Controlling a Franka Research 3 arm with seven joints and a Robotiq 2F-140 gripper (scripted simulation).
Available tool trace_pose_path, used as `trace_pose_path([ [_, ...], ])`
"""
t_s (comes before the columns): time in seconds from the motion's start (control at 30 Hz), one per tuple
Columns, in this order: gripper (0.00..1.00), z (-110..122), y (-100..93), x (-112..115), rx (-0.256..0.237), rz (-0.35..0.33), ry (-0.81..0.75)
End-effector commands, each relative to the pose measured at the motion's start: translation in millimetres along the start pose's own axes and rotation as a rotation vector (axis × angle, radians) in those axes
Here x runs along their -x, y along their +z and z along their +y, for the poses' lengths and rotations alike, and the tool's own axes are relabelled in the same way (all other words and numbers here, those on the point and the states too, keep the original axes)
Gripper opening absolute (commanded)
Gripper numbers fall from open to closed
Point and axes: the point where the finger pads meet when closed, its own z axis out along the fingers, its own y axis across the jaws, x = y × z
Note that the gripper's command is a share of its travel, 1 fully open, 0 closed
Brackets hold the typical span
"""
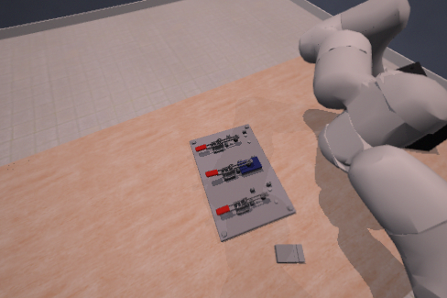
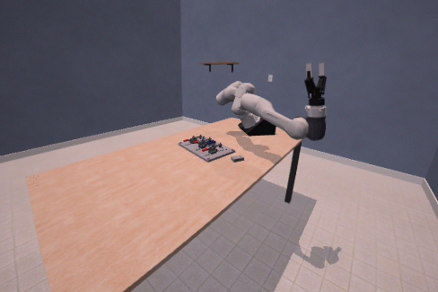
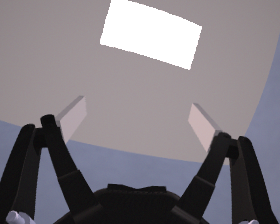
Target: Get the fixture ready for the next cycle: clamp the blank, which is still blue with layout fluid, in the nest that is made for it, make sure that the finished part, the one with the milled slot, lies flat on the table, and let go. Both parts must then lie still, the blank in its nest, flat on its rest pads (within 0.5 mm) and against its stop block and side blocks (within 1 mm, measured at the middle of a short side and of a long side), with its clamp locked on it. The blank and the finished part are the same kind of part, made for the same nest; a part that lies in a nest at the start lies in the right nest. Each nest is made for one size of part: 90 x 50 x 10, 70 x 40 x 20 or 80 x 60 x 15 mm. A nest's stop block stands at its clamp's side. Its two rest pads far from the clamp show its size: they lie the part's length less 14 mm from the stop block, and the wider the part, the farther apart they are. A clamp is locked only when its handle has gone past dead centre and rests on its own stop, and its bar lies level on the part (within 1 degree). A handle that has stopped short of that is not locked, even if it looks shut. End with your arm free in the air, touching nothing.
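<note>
Verifying the lock, we check the middle clamp (image 1: 224, 171) on the blank (image 1: 251, 165); fingers (image 2: 309, 70) released, grasping nothing

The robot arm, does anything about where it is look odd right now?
Yes. The gripper points straight up, open and empty, out past the table's edge; the wrist view shows only ceiling. It is far from the fixture plate, where the blue blank sits in the middle nest, and the grey slotted part lies beside the plate.

Wooden wall shelf (image 2: 219, 64) on two black brackets; white wall outlet (image 2: 270, 78) right of it. Bright rectangular ceiling panel (image 3: 151, 32) overhead. Worktop (image 2: 126, 188) stands on one visible black leg (image 2: 293, 172).
</note>
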Motion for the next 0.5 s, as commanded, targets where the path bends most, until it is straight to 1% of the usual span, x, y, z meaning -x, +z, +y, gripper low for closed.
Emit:
trace_pose_path([
  [0.0, 1.00, -33, 25.0, -6, -0.006, 0.036, 0.018],
  [0.03, 1.00, -53, 40.1, -10, -0.009, 0.057, 0.038],
  [0.1, 1.00, -53, 40.1, -10, -0.009, 0.057, 0.038],
  [0.17, 1.00, -100, 75.7, -25, -0.016, 0.109, 0.085],
  [0.2, 1.00, -100, 75.7, -25, -0.016, 0.109, 0.085],
  [0.23, 1.00, -124, 94.5, -35, -0.020, 0.141, 0.112],
  [0.27, 1.00, -127, 96.3, -36, -0.020, 0.141, 0.112],
  [0.3, 1.00, -148, 113.0, -47, -0.024, 0.177, 0.141],
  [0.33, 1.00, -156, 118.6, -50, -0.024, 0.177, 0.141],
  [0.37, 1.00, -156, 118.6, -50, -0.024, 0.177, 0.141],
  [0.4, 1.00, -186, 142.3, -68, -0.028, 0.216, 0.173],
  [0.43, 1.00, -186, 142.3, -68, -0.028, 0.216, 0.173],
  [0.47, 1.00, -210, 160.8, -85, -0.031, 0.261, 0.206],
])
